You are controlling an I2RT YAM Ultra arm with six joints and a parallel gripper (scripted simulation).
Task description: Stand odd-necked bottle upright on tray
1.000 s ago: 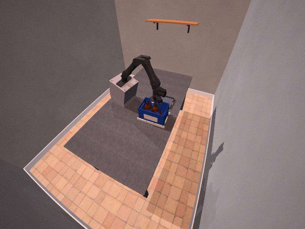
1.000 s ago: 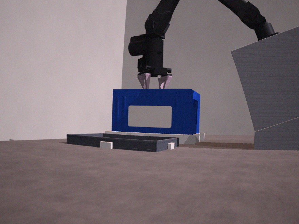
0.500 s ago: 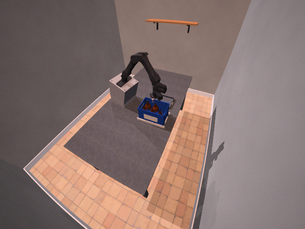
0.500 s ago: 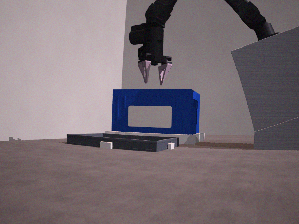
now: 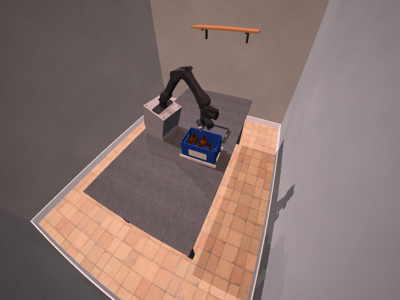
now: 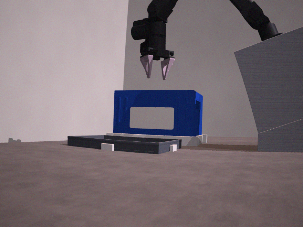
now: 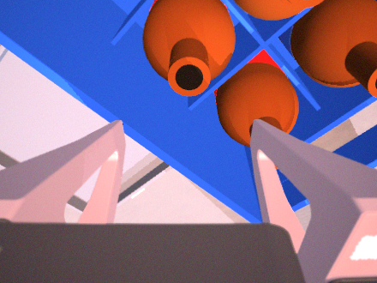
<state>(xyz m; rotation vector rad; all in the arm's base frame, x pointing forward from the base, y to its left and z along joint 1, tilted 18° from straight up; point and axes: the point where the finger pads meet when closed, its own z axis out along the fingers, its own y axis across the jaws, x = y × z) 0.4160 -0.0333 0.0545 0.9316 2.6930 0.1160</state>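
Five brown, round-shouldered bottles w/ narrow necks (image 5: 203, 142) (image 7: 188, 28) are all in the crate, so the odd-necked one's in there too; can't tell which it is from my cams. Nearest my wrist cam are the pale pink, tapered fingers (image 5: 200, 127) (image 6: 147, 65): open, w/ a gap btwn the tips & no bottle gripped. Ext. view has them pointing down, above the crate rim & apart from it. In the wrist view one tip overlaps the neck of a bottle below; contact isn't shown.

Under them I've got the blue, open-topped rectangular crate (image 5: 210, 158) (image 6: 187, 116) (image 7: 64, 71), level, w/ thin dividers btwn bottles & a pale rect. label on its side. Pale low strips (image 5: 200, 162) (image 6: 156, 135) run along its base. Just beside it: the dark grey, shallow rectangular tray (image 5: 220, 131) (image 6: 136, 145), flat on the dark grey worktop (image 5: 150, 180) (image 6: 151, 186), small white blocks at its edges.

Further back, my black jointed arm (image 5: 197, 86) (image 6: 171, 0) reaches over from a grey box-shaped pedestal (image 5: 153, 123) (image 6: 278, 85). Farthest off, top view: an orange plank shelf (image 5: 227, 28) on the rear wall, black brackets under it.
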